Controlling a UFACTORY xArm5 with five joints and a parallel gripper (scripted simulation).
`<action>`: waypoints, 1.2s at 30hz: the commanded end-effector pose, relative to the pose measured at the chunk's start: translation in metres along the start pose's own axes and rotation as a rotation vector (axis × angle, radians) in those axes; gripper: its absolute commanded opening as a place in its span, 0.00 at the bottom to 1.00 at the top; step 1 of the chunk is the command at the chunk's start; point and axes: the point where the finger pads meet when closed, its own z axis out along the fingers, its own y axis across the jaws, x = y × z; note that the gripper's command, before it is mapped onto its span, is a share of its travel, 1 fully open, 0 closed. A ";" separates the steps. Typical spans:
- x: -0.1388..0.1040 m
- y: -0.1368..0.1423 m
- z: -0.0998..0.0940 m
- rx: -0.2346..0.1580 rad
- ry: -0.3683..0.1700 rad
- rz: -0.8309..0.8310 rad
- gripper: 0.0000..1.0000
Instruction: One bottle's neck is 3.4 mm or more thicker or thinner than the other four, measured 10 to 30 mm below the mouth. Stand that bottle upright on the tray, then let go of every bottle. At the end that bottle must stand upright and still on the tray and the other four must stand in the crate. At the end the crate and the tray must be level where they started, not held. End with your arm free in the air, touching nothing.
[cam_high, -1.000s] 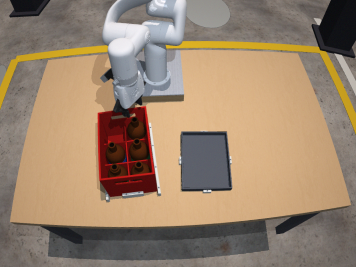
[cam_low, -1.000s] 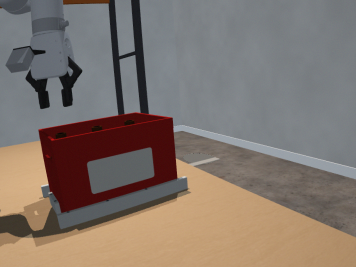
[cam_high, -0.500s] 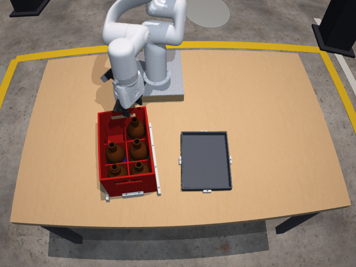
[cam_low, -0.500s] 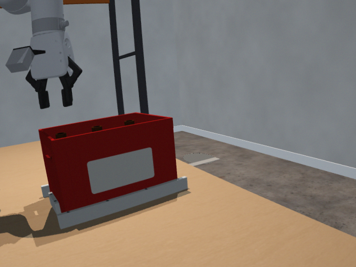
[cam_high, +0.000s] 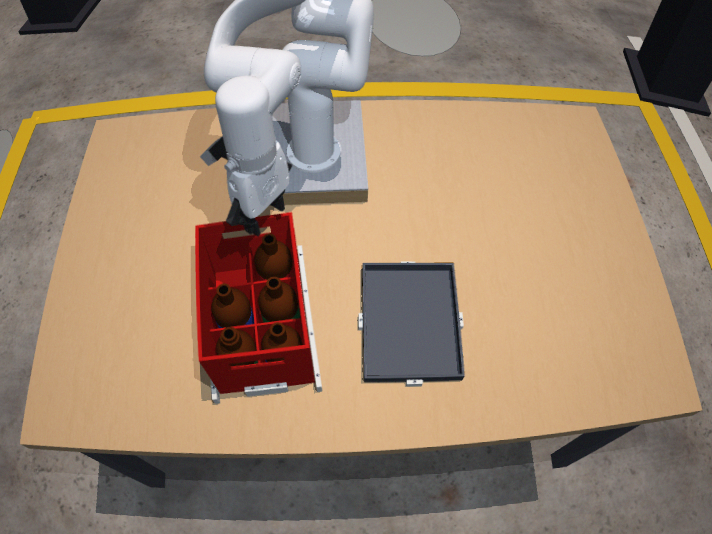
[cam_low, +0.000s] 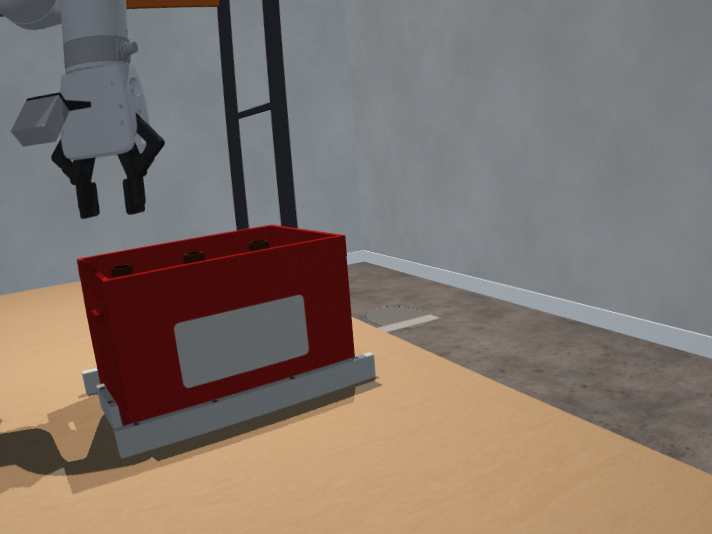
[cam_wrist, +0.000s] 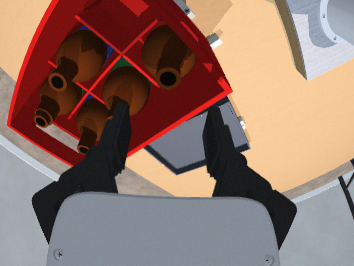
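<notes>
A red crate (cam_high: 257, 366) (cam_low: 143, 310) (cam_wrist: 40, 56) stands on the table left of centre. Several brown bottles stand upright in its cells: one at the back right (cam_high: 272, 256) (cam_wrist: 167, 56), two in the middle row (cam_high: 230, 304) (cam_high: 276, 298) and two at the front (cam_high: 232, 340) (cam_high: 280, 337). The back left cell (cam_high: 230, 261) is empty. Three bottle mouths (cam_low: 193, 256) show over the rim in the exterior view. The dark grey tray (cam_high: 411, 321) (cam_wrist: 193, 145) lies empty to the crate's right. My gripper (cam_high: 244, 223) (cam_low: 110, 206) (cam_wrist: 167, 118) is open and empty, well above the crate's back end.
The arm's base (cam_high: 313, 155) stands on a grey plate behind the crate. Grey rails (cam_low: 241, 402) (cam_high: 307, 321) hold the crate at its foot. A black ladder frame (cam_low: 253, 114) stands behind the table. A yellow line (cam_high: 488, 90) runs along the floor around the table.
</notes>
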 end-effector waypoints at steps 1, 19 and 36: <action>0.000 -0.001 0.001 0.003 -0.001 0.000 0.65; -0.001 -0.001 0.017 0.003 -0.001 0.000 0.65; -0.001 -0.001 0.035 0.003 -0.001 0.000 0.65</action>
